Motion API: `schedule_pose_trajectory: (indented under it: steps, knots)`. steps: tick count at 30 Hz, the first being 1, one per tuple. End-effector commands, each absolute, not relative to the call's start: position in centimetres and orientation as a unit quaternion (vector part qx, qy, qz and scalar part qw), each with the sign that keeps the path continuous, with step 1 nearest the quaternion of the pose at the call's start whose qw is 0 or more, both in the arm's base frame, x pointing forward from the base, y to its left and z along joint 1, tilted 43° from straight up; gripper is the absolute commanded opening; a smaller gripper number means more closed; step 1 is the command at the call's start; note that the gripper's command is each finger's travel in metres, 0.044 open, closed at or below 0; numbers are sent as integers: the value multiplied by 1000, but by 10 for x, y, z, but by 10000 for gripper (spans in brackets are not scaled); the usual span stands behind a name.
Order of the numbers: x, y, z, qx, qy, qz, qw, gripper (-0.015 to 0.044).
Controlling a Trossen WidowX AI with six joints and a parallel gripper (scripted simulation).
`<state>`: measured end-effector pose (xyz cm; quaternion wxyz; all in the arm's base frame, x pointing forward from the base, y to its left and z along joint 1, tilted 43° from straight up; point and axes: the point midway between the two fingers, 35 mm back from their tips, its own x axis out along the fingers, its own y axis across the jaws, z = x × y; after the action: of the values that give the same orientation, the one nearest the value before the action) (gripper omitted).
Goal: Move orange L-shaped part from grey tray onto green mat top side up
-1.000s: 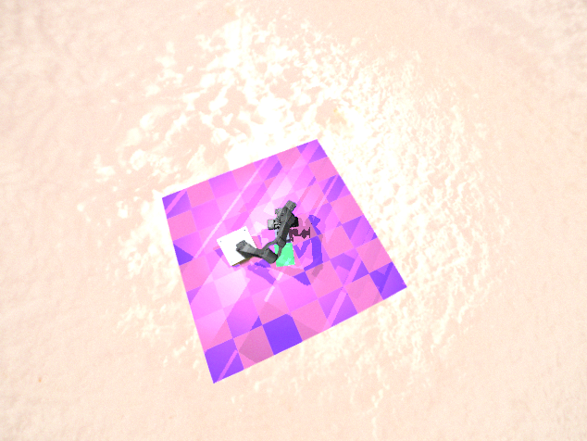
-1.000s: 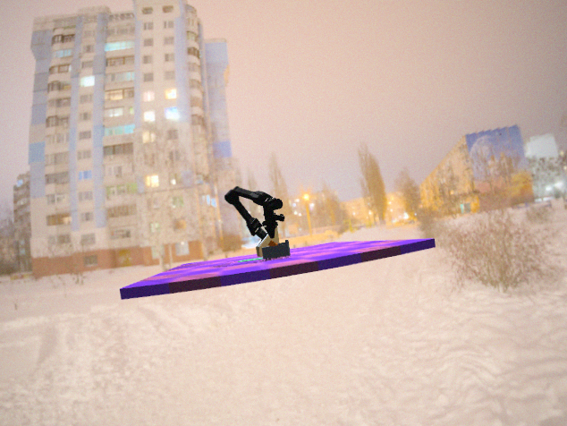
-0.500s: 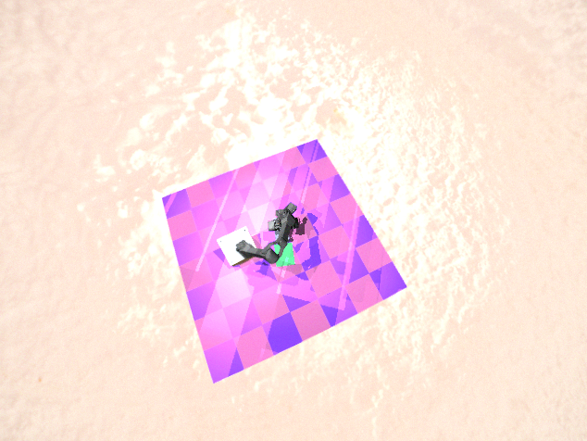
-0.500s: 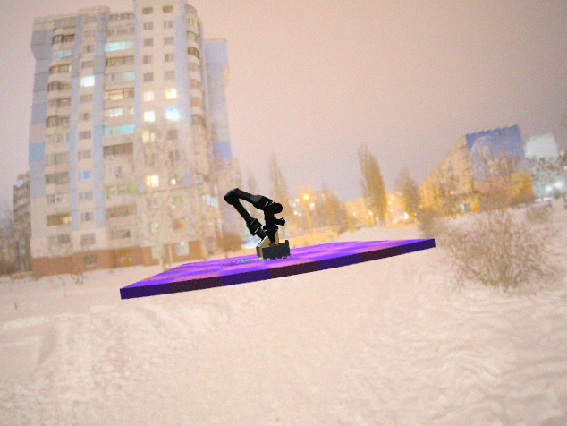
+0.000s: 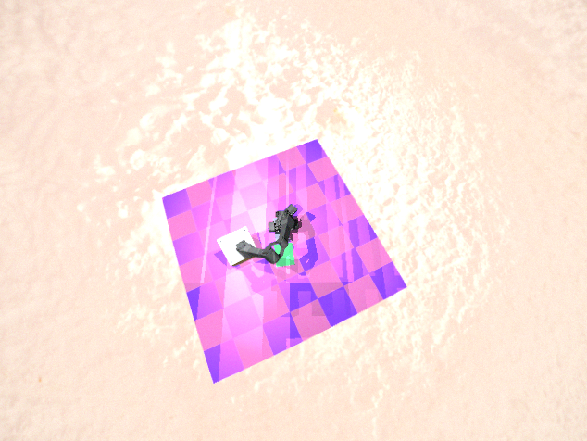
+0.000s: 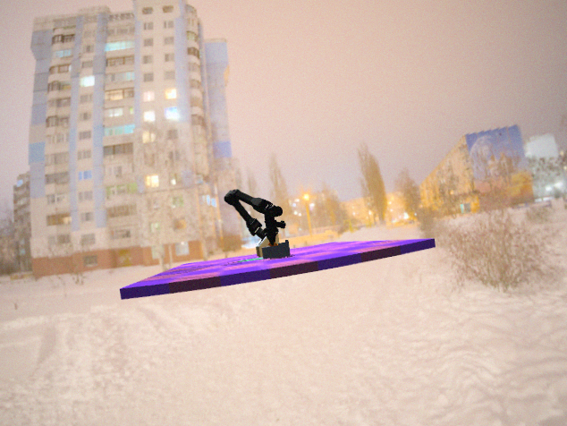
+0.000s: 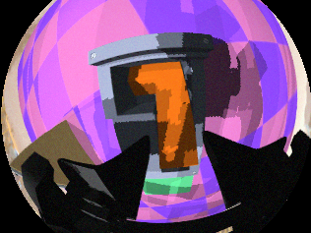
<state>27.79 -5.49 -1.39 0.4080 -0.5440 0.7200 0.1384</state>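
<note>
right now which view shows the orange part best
The wrist view: the orange part fills the frame's middle, its L shape plain inside the grey tray, between the open end effector's fingers. In the top view the arm hides it; in the exterior view it is too small to make out.

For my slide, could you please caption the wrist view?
Open gripper straddling the orange L-shaped part in its grey tray.

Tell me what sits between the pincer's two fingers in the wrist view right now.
In the wrist view the straight end of the orange part lies between the pincer fingers, with the grey tray under it. The fingers stand apart from it, not gripping.
</note>
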Motion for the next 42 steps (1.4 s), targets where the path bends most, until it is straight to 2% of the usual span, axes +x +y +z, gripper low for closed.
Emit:
schedule_pose_trajectory:
  steps: [1, 2, 12, 15, 42]
  knots:
    - [278, -55, -13, -544, 720, 138, 409, 175]
    - [278, -55, -13, -544, 720, 138, 409, 149]
    - [278, -55, -13, -544, 720, 138, 409, 82]
    - [278, -55, -13, -544, 720, 138, 409, 3]
    - [280, -33, 9, -545, 721, 140, 404, 0]
